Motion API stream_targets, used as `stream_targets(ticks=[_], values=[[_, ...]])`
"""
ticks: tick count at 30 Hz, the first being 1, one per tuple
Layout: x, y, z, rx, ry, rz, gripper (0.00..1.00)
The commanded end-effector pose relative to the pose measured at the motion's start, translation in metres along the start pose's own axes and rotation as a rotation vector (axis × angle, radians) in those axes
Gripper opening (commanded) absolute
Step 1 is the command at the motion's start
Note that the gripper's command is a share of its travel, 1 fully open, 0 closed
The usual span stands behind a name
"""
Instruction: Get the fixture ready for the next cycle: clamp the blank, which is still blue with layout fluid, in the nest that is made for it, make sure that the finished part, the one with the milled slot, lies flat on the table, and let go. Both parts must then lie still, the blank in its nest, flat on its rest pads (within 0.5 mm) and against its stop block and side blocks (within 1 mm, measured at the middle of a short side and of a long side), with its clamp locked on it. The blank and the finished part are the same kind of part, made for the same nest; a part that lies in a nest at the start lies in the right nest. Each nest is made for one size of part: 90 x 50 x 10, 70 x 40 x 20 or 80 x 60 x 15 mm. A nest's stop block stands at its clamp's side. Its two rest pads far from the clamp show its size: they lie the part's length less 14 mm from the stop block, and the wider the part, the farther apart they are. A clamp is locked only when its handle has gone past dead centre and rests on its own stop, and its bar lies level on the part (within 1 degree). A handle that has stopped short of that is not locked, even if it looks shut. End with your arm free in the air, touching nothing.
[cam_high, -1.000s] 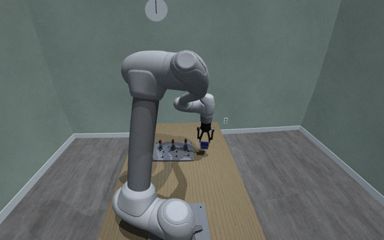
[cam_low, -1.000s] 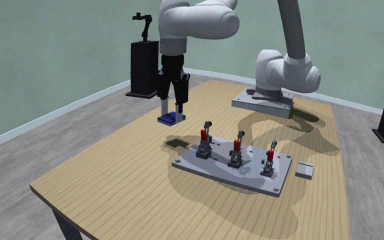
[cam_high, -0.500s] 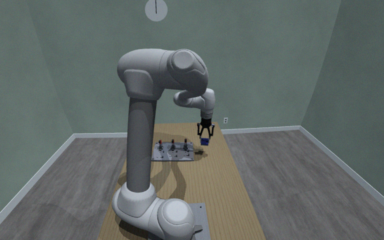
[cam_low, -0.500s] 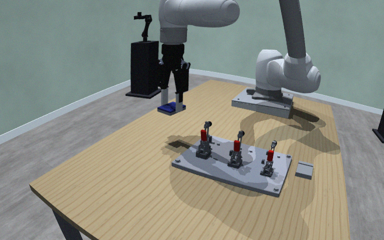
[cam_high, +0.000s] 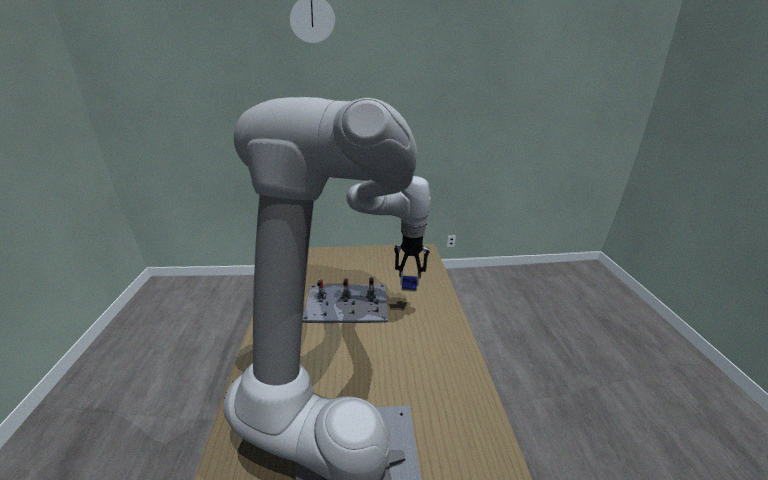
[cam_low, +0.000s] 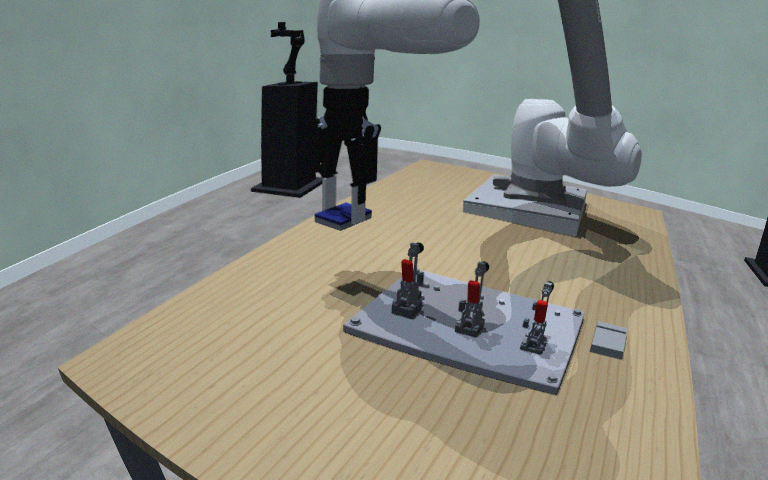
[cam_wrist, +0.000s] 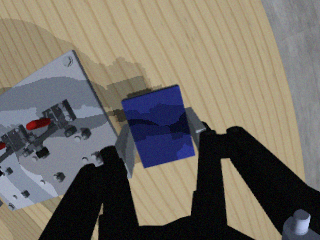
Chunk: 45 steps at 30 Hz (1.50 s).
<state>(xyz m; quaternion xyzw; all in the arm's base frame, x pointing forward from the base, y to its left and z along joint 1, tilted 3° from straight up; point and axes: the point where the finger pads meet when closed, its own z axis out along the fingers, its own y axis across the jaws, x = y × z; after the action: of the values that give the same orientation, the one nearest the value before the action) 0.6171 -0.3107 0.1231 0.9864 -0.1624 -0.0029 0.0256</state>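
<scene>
The gripper (cam_high: 410, 278) (cam_low: 343, 199) (cam_wrist: 160, 127) was clamped on the blue blank (cam_high: 409, 286) (cam_low: 338, 213) (cam_wrist: 159, 131), held above the surface (cam_high: 430, 350) (cam_low: 226, 339) (cam_wrist: 210, 45), apparently level. The finished part (cam_low: 608, 340) lay flat beside the fixture plate (cam_high: 346, 320) (cam_low: 447, 357) (cam_wrist: 75, 75).

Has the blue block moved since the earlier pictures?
Yes. In the outside view, the blue block, held in the gripper, has risen away from the wooden table.
</scene>
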Motion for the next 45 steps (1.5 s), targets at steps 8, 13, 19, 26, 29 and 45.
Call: stream_targets(ticks=[8, 13, 19, 26, 29, 45], values=[[0.000, 0.000, 0.000, 0.000, 0.000, -0.131, 0.00], [0.000, 0.000, 0.000, 0.000, 0.000, -0.151, 0.00], [-0.001, 0.000, 0.001, 0.000, 0.000, -0.151, 0.00], [-0.005, 0.001, 0.004, 0.000, 0.000, -0.151, 0.00], [-0.008, 0.001, 0.007, 0.000, 0.000, -0.151, 0.00], [-0.025, 0.004, 0.022, 0.000, 0.000, -0.151, 0.00]])
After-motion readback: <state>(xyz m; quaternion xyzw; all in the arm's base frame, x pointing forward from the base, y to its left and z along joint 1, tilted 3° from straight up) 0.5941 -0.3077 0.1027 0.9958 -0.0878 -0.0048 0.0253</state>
